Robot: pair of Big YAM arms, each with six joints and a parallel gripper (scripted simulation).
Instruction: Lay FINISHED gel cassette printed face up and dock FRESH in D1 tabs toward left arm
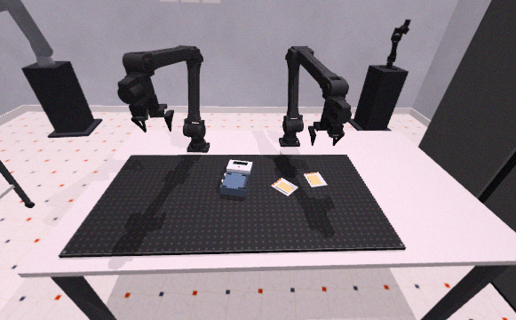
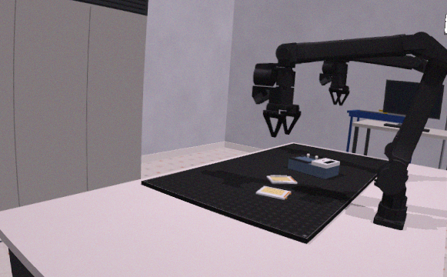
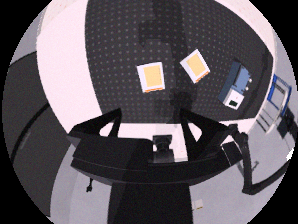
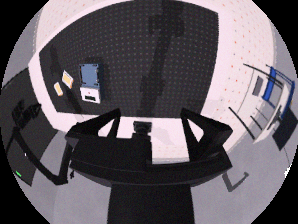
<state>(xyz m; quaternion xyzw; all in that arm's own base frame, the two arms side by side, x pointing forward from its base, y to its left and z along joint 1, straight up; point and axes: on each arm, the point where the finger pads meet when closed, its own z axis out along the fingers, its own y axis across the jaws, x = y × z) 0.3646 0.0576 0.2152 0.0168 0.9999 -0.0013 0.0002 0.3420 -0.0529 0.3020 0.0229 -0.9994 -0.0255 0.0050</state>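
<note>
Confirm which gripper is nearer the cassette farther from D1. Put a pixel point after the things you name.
Left. The left gripper (image 1: 324,143) (image 2: 280,135) (image 3: 150,111) (image 4: 39,104) hangs high on that cassette's (image 1: 315,180) (image 2: 273,192) (image 3: 151,77) (image 4: 58,89) side of D1 (image 1: 234,192) (image 2: 311,169) (image 3: 235,82) (image 4: 90,75); the right gripper (image 1: 157,130) (image 2: 338,104) (image 4: 150,111) hangs well out past D1's opposite side.

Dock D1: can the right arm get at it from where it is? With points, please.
Probably yes: the right hand (image 1: 156,126) (image 2: 339,105) (image 4: 150,111) is open, raised off to one side, and nothing visible stands between it and the dock (image 1: 235,192) (image 2: 304,167) (image 4: 90,75).
</note>
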